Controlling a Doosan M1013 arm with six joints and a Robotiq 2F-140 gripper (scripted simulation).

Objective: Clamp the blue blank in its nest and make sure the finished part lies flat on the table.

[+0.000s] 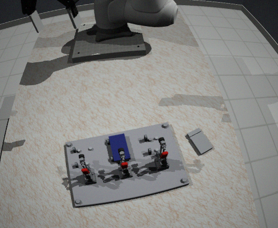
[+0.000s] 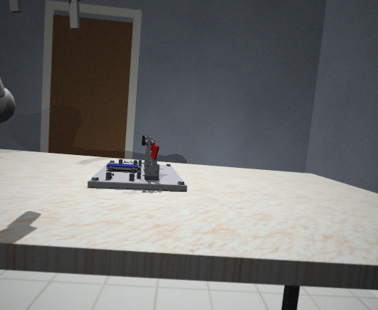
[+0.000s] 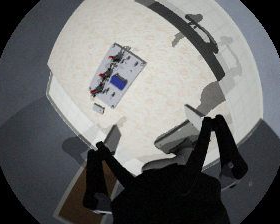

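Observation:
The blue blank (image 1: 118,146) (image 2: 122,165) (image 3: 119,83) lies in the middle nest of the grey fixture plate (image 1: 144,184) (image 2: 135,186) (image 3: 132,63). The middle clamp (image 1: 123,163), with a red handle, reaches over the blank's near end; I cannot tell whether it is locked. The grey finished part (image 1: 200,141) lies flat on the table right of the plate, with its slot line near its far end. My gripper (image 1: 57,27) (image 2: 44,18) (image 3: 151,121) is open and empty. It hangs high above the table's far left, well away from the plate.
The left clamp (image 1: 86,171) and the right clamp (image 1: 164,155) (image 2: 154,151) stand at empty nests; the right one's arm stands upright. The robot's base (image 1: 110,44) is at the back of the table.

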